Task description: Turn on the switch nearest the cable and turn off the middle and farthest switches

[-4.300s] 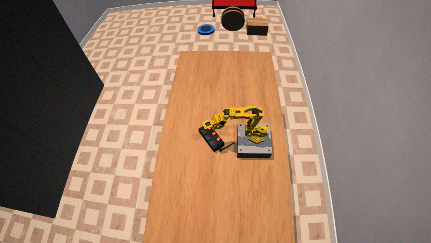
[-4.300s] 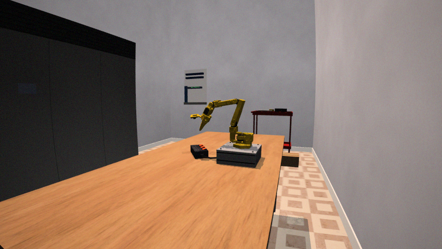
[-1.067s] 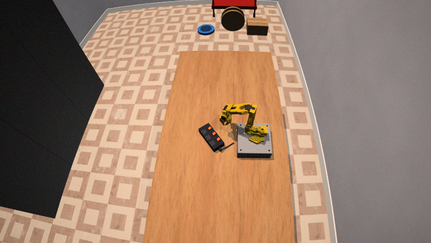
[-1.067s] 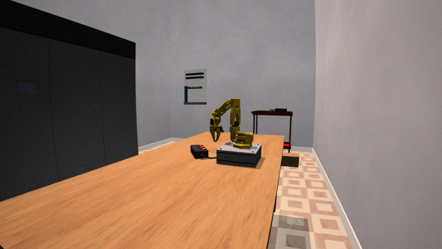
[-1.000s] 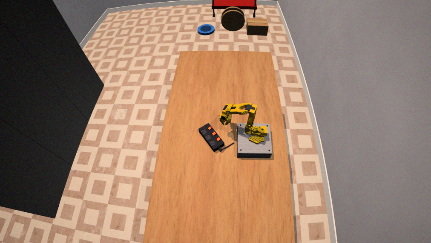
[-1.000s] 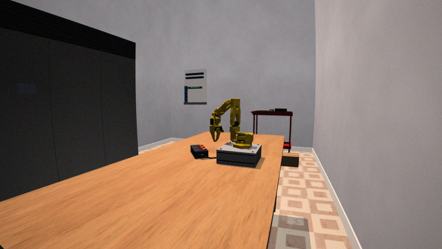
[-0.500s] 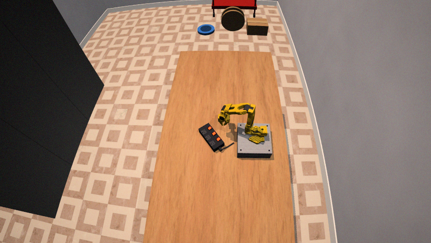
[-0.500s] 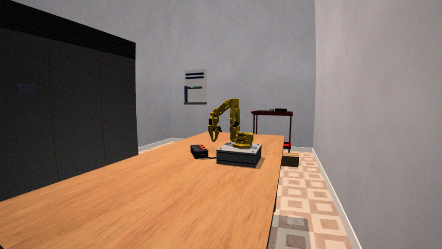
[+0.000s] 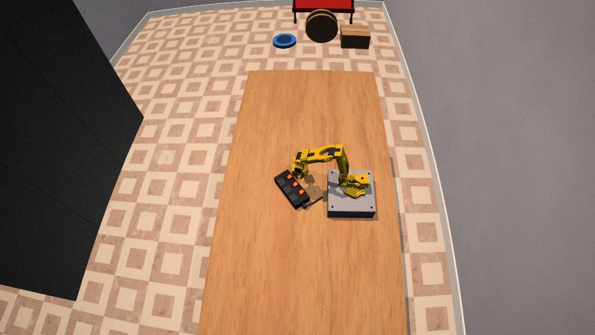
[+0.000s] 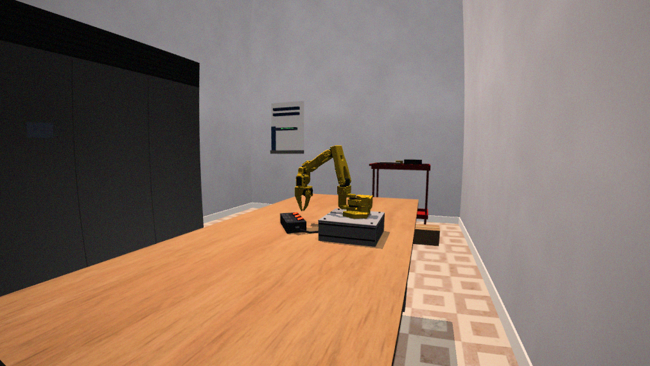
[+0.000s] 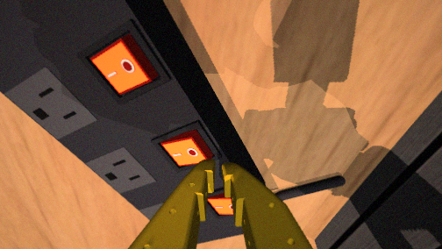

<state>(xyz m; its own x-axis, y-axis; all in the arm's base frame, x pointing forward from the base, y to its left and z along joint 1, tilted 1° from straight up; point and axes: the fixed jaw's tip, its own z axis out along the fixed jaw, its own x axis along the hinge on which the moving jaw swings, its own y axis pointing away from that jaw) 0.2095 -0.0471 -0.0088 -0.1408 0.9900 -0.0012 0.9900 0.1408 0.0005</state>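
The black power strip (image 9: 287, 190) (image 10: 291, 223) (image 11: 145, 110) lies on the wooden table (image 9: 299, 270), right way up, with its outlets and switches facing up. All three of its rocker switches glow orange. In the wrist view they are the farthest switch (image 11: 123, 67), the middle switch (image 11: 186, 151) and the switch nearest the cable (image 11: 220, 205), which shows between my fingers. The cable (image 11: 307, 185) (image 9: 314, 202) leaves the strip's near end. My gripper (image 11: 217, 168) (image 9: 297, 171) (image 10: 303, 204) is shut and empty. It hangs a little above the strip, with its tips by the middle switch.
The arm's grey base block (image 9: 353, 203) (image 10: 350, 229) stands right of the strip, close to the cable. A black cabinet wall runs along the left. On the floor at the back are a red cart (image 9: 322, 4) (image 10: 400, 166), a barrel (image 9: 321, 25), a box (image 9: 355, 36) and a blue disc (image 9: 284, 40).
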